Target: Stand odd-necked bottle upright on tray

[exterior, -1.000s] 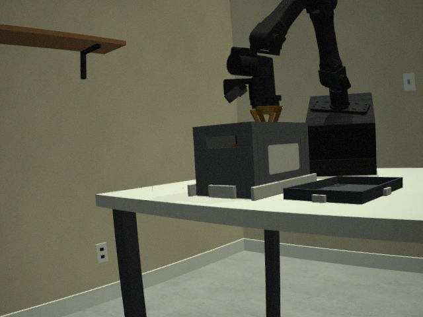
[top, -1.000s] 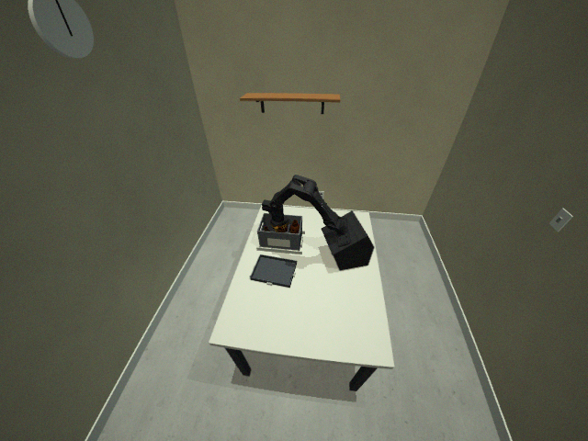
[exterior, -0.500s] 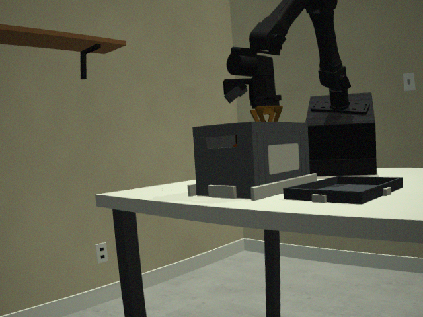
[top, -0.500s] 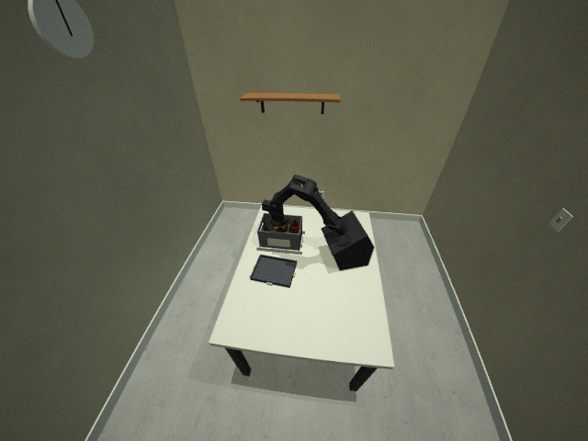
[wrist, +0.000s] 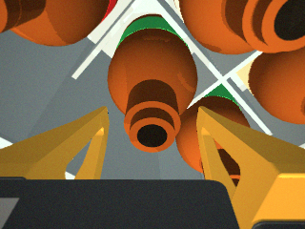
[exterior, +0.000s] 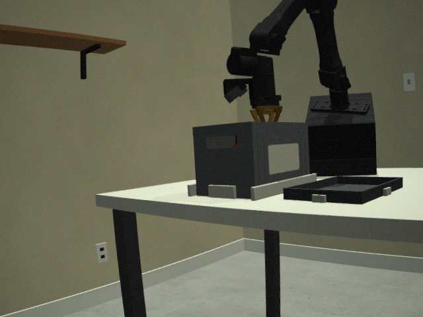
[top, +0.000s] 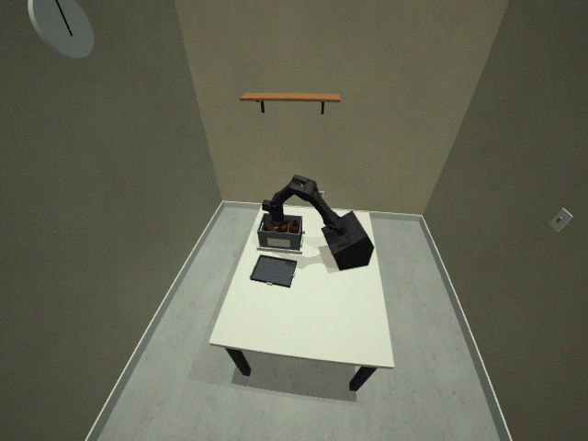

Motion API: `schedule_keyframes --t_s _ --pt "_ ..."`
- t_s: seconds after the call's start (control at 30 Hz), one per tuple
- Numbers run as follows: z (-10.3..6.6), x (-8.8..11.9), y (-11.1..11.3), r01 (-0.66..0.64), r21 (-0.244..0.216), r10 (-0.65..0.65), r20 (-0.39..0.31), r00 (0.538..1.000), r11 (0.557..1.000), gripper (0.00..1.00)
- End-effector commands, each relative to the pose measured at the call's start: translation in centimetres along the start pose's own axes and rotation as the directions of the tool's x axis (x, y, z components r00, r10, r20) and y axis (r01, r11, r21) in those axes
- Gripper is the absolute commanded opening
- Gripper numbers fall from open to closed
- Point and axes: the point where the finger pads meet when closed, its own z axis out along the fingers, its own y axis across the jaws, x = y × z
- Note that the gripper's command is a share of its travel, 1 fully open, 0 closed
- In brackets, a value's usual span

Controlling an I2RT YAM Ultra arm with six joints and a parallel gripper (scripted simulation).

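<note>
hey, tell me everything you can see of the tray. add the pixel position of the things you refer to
The tray point(top: 274, 271) point(exterior: 361, 197) is a dark, shallow rectangle with a flat blue-gray bottom and low straight walls; it looks like plastic, though I can't be sure. It lies level on the white table point(top: 332, 313) point(exterior: 375, 218), open side up, beside the crate point(top: 280, 241) point(exterior: 223, 164) and apart from it. Small light-gray blocks sit against its outer walls. No bottle stands on it, and the gripper isn't touching it.

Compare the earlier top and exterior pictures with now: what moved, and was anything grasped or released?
Nothing visibly changed. The gripper is still at the crate, open and holding nothing; no grasp or release shows. Crate and tray stayed put. The wrist view has no earlier picture to compare.
</note>
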Motion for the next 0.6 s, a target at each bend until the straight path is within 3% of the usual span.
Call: schedule_keyframes --t_s 0.0,0.57 --pt "-0.6 -0.7 0.4 0.006 -0.007 -0.005 0.033 0.999 1.000 0.61" --pt "-3.2 -1.0 0.6 0.008 -0.017 -0.007 0.040 0.999 1.000 0.61"
